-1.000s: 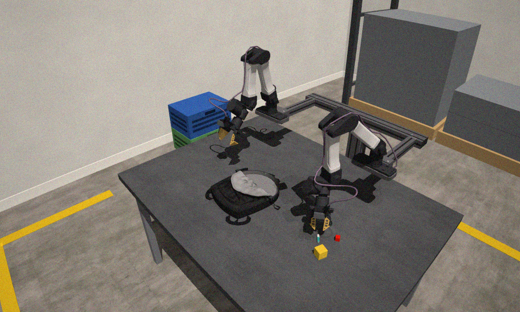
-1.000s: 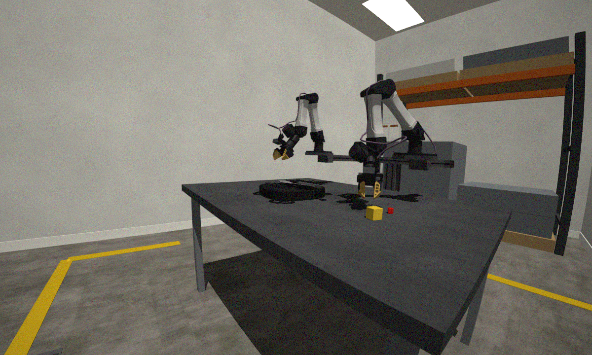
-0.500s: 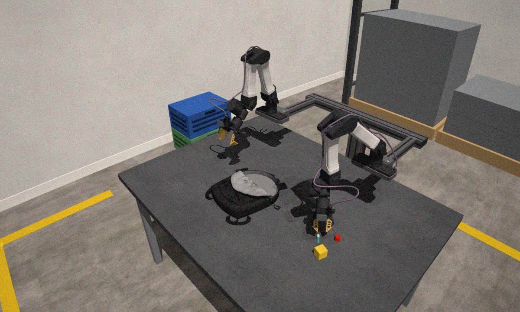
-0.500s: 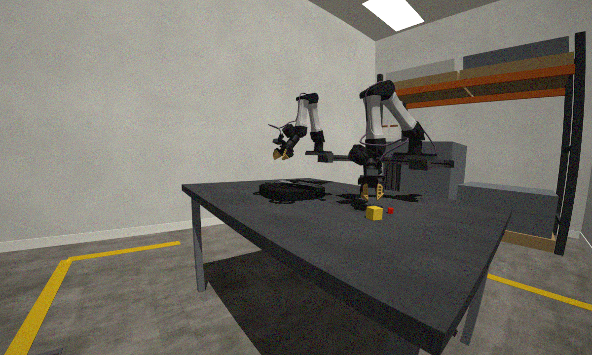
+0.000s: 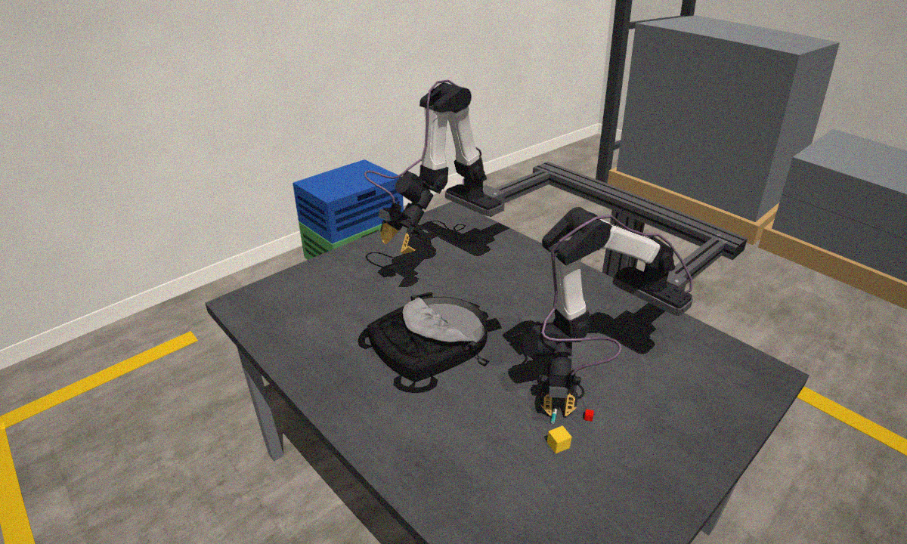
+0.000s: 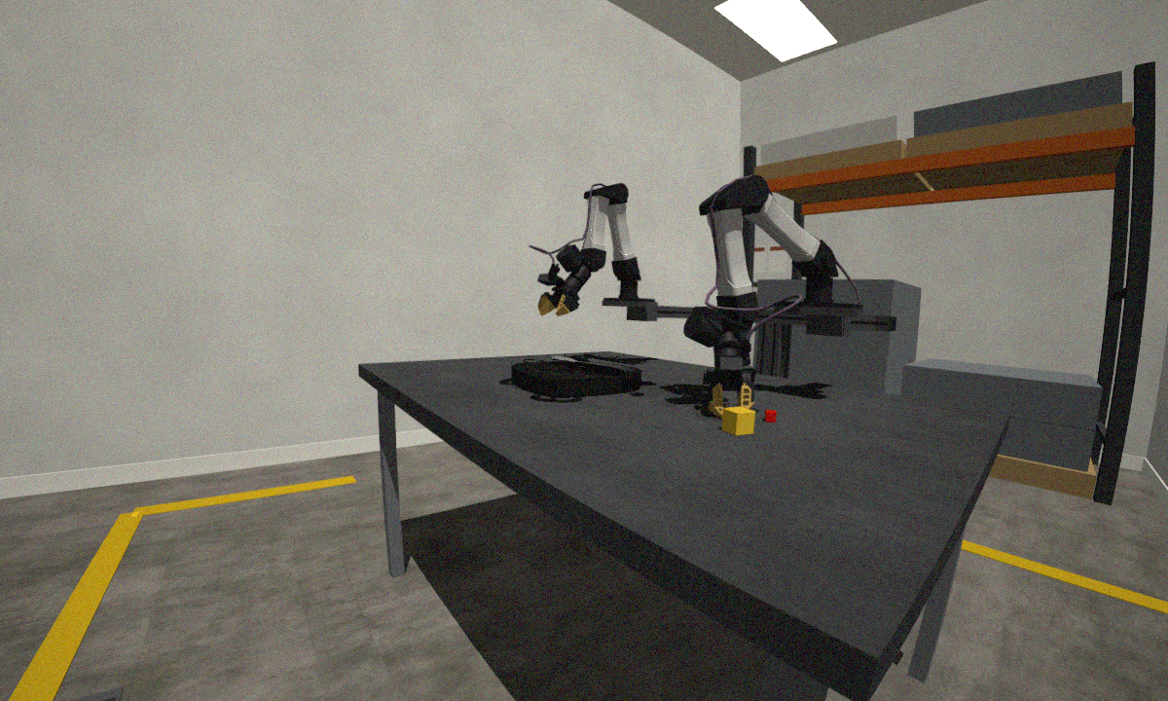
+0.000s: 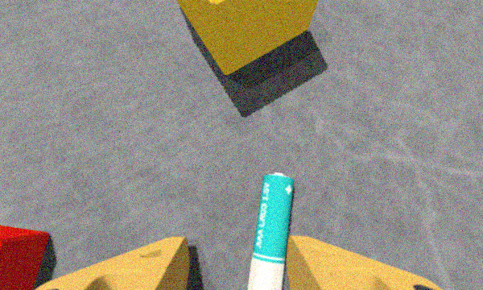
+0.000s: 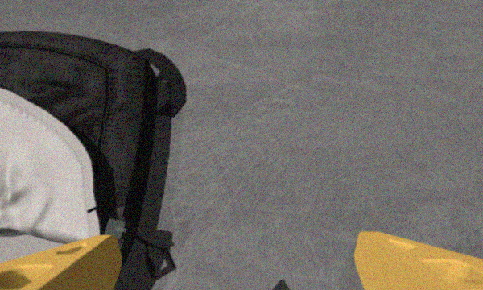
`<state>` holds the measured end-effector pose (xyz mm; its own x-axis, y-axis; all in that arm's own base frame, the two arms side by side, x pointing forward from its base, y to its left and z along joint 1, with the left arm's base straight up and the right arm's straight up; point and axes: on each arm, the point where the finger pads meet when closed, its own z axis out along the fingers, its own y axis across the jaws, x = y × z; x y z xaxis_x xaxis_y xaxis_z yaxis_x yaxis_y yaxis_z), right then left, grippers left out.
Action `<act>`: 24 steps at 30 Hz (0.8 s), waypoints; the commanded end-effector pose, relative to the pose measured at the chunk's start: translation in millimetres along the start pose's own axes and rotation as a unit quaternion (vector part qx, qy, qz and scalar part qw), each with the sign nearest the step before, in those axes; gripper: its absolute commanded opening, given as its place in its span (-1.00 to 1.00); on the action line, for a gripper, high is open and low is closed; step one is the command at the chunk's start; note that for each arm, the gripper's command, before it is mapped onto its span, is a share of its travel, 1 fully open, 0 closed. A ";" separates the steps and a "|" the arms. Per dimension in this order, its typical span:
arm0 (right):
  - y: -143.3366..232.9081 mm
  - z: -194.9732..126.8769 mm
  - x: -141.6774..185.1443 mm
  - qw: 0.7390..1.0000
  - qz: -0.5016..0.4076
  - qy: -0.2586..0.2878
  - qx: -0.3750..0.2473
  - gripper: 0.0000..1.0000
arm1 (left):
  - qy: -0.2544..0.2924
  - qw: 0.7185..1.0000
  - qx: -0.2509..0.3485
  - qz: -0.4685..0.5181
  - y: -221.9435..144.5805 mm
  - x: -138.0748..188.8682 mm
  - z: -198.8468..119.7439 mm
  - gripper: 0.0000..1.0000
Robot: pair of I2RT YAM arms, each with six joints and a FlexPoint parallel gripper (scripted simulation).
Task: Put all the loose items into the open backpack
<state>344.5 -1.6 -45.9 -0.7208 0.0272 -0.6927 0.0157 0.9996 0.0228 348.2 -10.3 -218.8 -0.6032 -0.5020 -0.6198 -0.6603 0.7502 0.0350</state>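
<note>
A teal-and-white battery [image 5: 553, 416] [image 7: 274, 221] lies on the table between the fingers of my left gripper [image 5: 558, 413] [image 6: 731, 402] [image 7: 237, 249], which is part open and low over it. The battery is nearer the right-hand finger in the left wrist view. A yellow cube [image 5: 558, 440] [image 6: 738, 422] [image 7: 253, 32] lies beyond the battery. A small red cube [image 5: 589, 415] [image 6: 770, 417] [image 7: 8, 259] lies beside the left gripper. The black backpack [image 5: 409, 360] [image 6: 572, 381] [image 8: 125, 93] lies flat, its grey flap [image 5: 433, 323] [image 8: 32, 161] partly over the opening. My right gripper [image 5: 396, 245] [image 6: 553, 310] [image 8: 237, 245] is open and empty, high above the table.
The dark table [image 5: 646, 466] [image 6: 701, 514] carries the bag and items. Straps lie around the backpack. A metal mounting frame [image 5: 619, 200] runs along the arms' side. Blue and green crates [image 5: 348, 196] stand on the floor beyond the table.
</note>
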 end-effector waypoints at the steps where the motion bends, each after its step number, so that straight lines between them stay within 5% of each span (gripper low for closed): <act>1: -1.7 -1.3 -12.0 1.000 0.000 -0.017 -0.001 0.80 | -0.011 1.000 0.008 -0.008 -7.8 0.5 4.8 -0.26; 2: -1.7 -1.3 -12.0 1.000 0.000 -0.017 -0.001 0.80 | -0.025 0.999 0.026 -0.023 -22.7 -19.1 -3.5 -0.26; 14: -1.7 -1.3 -12.0 1.000 0.000 -0.017 -0.001 0.80 | -0.028 0.999 0.022 -0.021 -22.5 -19.9 -6.7 -0.26; 15: -1.7 -1.3 -12.0 1.000 0.000 -0.017 -0.001 0.80 | -0.028 0.999 0.022 -0.020 -22.5 -19.5 -6.9 -0.43; 24: -1.7 -1.3 -12.0 1.000 0.000 -0.017 -0.001 0.80 | -0.017 1.000 0.009 -0.009 -11.7 -7.7 -2.5 -0.60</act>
<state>344.5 -1.6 -45.9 -0.7208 0.0272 -0.6927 0.0156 0.9996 0.0230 356.6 -14.3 -217.2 -0.5878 -0.4992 -0.6365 -0.6602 0.7508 0.0209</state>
